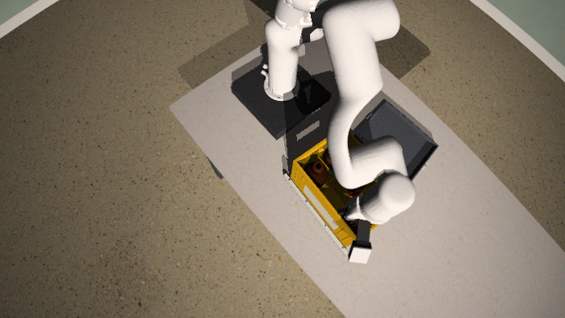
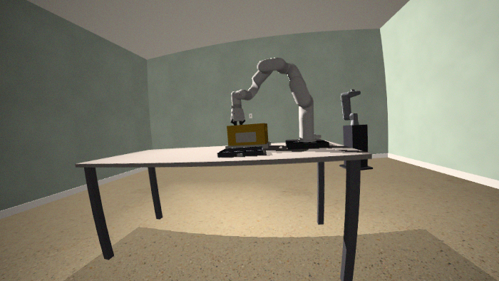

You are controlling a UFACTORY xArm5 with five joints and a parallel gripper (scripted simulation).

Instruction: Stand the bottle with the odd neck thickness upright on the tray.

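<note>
The yellow crate [image 1: 320, 194] stands on the table, also seen in the side view [image 2: 247, 134]. Brown bottles stand in it; one bottle [image 1: 317, 167] shows at its far end, and the arm hides the others. The dark tray [image 1: 397, 133] lies beside the crate and holds nothing; it is the low black shape in the side view [image 2: 242, 152]. My gripper [image 2: 237, 123] points straight down at the crate's top edge, over its left end in the side view. Its fingers are drawn in on a bottle's neck there. In the overhead view my wrist hides the fingers and that bottle.
The arm's black base plate [image 1: 278, 101] lies behind the crate. A dark post with a small white arm [image 2: 353, 132] stands at the table's right corner. The crate sits close to the table's edge [image 1: 315, 214].
</note>
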